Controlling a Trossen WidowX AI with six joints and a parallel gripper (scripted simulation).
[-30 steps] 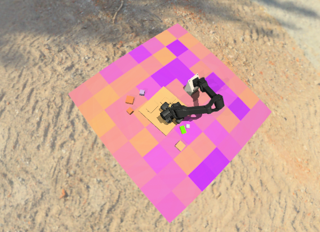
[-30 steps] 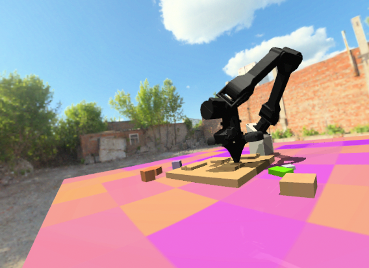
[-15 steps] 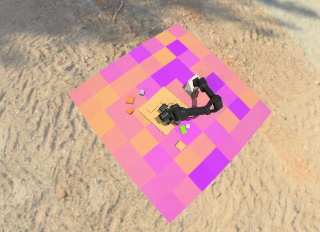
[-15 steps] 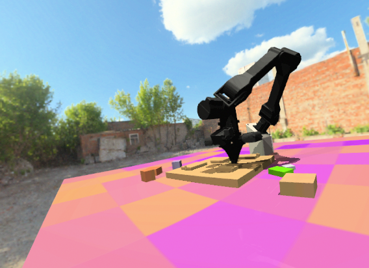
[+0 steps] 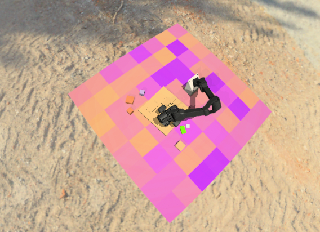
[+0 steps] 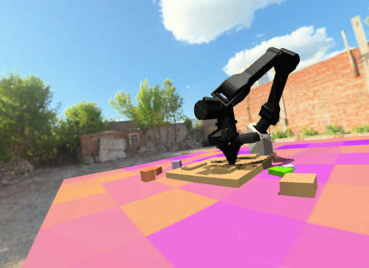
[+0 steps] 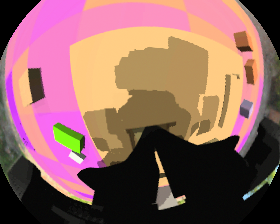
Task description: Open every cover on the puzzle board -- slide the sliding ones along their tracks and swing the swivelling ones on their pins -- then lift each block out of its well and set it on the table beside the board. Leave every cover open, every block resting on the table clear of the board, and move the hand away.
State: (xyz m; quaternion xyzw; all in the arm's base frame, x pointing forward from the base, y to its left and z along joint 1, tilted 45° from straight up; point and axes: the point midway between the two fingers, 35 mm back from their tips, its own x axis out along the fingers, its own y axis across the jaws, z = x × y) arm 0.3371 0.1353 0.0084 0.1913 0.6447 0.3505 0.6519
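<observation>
The hand [image 5: 166, 124] [image 6: 232, 162] [image 7: 149, 127] is closed, nothing in it, its tip low over the board [image 5: 164, 90] [image 6: 208, 181] [image 7: 156, 40] on the worktop [image 5: 158, 158] [image 6: 195, 231] [image 7: 56, 95]. Likely nudging a cover: better to push gently, along its track.

"What does the board [image 5: 164, 91] [image 6: 208, 179] [image 7: 141, 40] look made of?"

"Pale wood, perhaps; it looks smooth and matt, with no grain I can make out."

"And the arm [image 5: 194, 114] [image 6: 277, 88]?"

"Black, like plastic or coated metal; I can't tell which. On the whole it looks matt."

"The green block [image 5: 183, 129] [image 6: 280, 171] [image 7: 68, 137]?"

"Smooth and flat-toned, its material unclear. The tan block [image 5: 180, 146] [image 6: 298, 185] looks smooth and matt too."

"The tabletop [image 5: 158, 158] [image 6: 195, 225] [image 7: 53, 85]?"

"Smooth, in coloured squares; cloth, paper or plastic, I can't say."

"And the wall [image 6: 312, 98]?"

"Rough brick."
</observation>
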